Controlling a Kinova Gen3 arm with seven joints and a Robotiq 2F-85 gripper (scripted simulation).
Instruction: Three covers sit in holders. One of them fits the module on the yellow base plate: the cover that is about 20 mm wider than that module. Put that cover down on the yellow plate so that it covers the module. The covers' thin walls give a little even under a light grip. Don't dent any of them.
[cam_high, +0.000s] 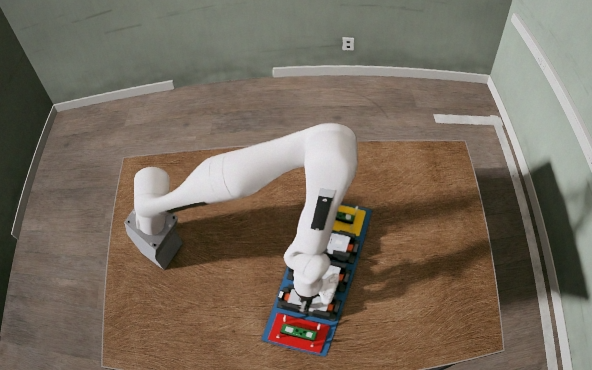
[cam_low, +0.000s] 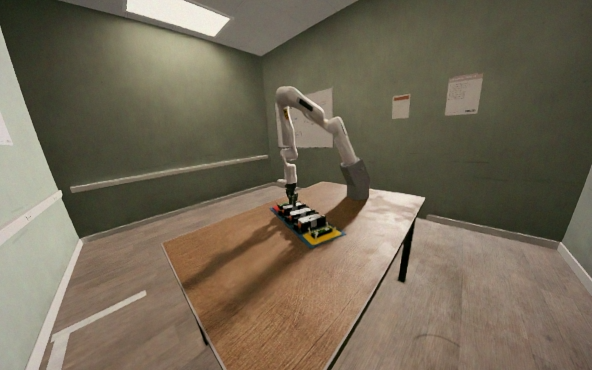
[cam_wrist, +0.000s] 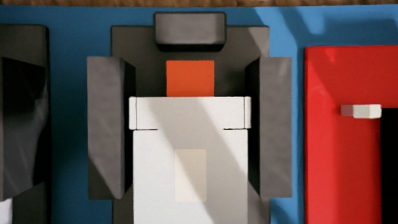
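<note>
A blue board (cam_high: 363, 235) (cam_wrist: 70, 20) carries a yellow plate (cam_high: 357, 221) (cam_low: 320, 239) with a green module (cam_high: 343, 216), three dark holders and a red plate (cam_high: 278, 336) (cam_wrist: 340, 150). My gripper (cam_high: 307, 302) (cam_low: 291, 199) is down on the holder nearest the red plate and is shut on its white cover (cam_wrist: 190, 165). The cover sits between the holder's dark side walls (cam_wrist: 106, 125), with an orange tab (cam_wrist: 190, 77) showing beyond its end. My fingertips are out of sight in the wrist view. Another white cover (cam_high: 338, 242) sits in the holder next to the yellow plate. The middle cover is partly hidden by my wrist.
The red plate holds a second green module (cam_high: 299, 331) and a small white peg (cam_wrist: 361, 110). The arm's base (cam_high: 152, 235) stands at the table's left side. The board lies towards the table's front right.
</note>
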